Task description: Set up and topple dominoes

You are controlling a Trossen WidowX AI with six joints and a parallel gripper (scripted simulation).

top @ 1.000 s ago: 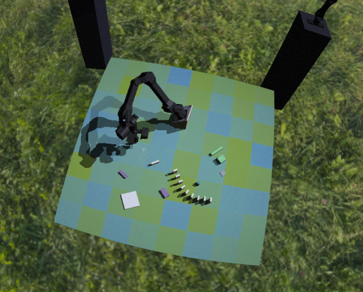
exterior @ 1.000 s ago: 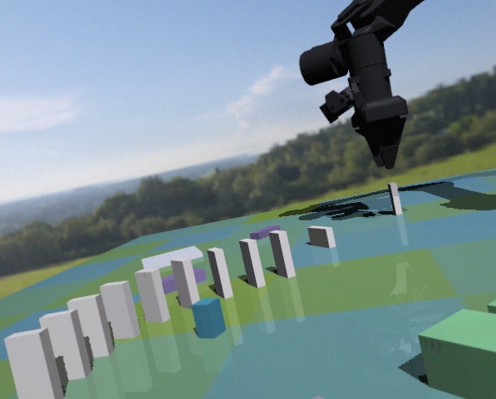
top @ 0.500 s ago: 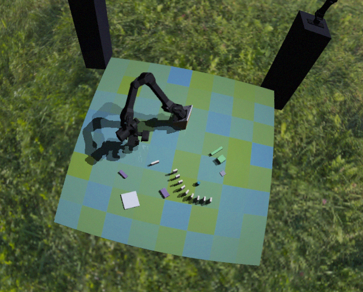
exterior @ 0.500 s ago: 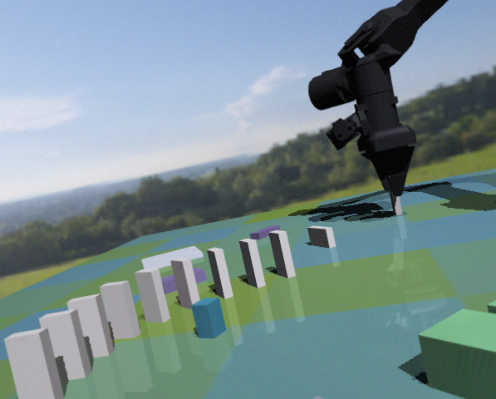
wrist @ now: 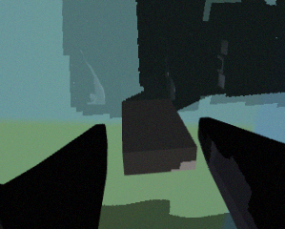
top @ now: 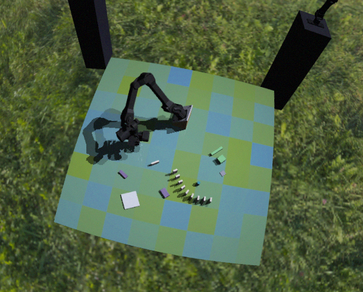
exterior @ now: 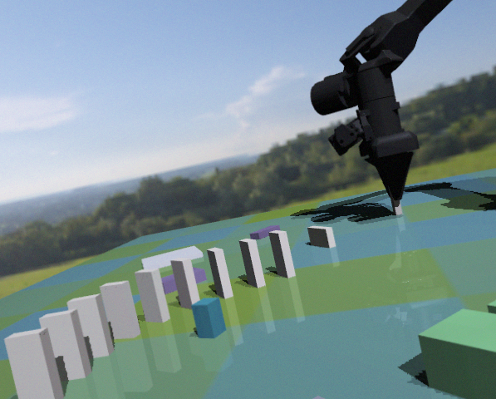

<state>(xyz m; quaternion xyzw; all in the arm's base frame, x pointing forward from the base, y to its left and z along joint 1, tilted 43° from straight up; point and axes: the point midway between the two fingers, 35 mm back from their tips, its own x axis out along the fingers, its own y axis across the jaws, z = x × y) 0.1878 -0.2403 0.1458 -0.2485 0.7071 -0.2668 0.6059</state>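
Observation:
Several white dominoes stand in a curved row, from the end domino (top: 175, 171) (exterior: 282, 253) nearest the arm to the other end domino (top: 210, 200) (exterior: 29, 362). A loose domino (top: 155, 162) (exterior: 321, 237) lies on its long edge between the row and the arm. Another loose domino (exterior: 397, 210) (wrist: 156, 159) stands upright beneath the arm, apart from the row. My gripper (exterior: 395, 202) (wrist: 152, 130) points down around its top, partly open, with a gap between the domino and each finger in the wrist view. In the top view the arm hides this domino.
A blue block (top: 197, 183) (exterior: 208, 318) stands inside the curve. A purple block (top: 164, 192) and a white slab (top: 130, 199) (exterior: 173, 258) lie beyond it, another purple block (top: 122, 174) nearer the arm. A green block (top: 221, 159) (exterior: 467, 343), green bar (top: 215, 151) and small tile (top: 222, 173) lie opposite.

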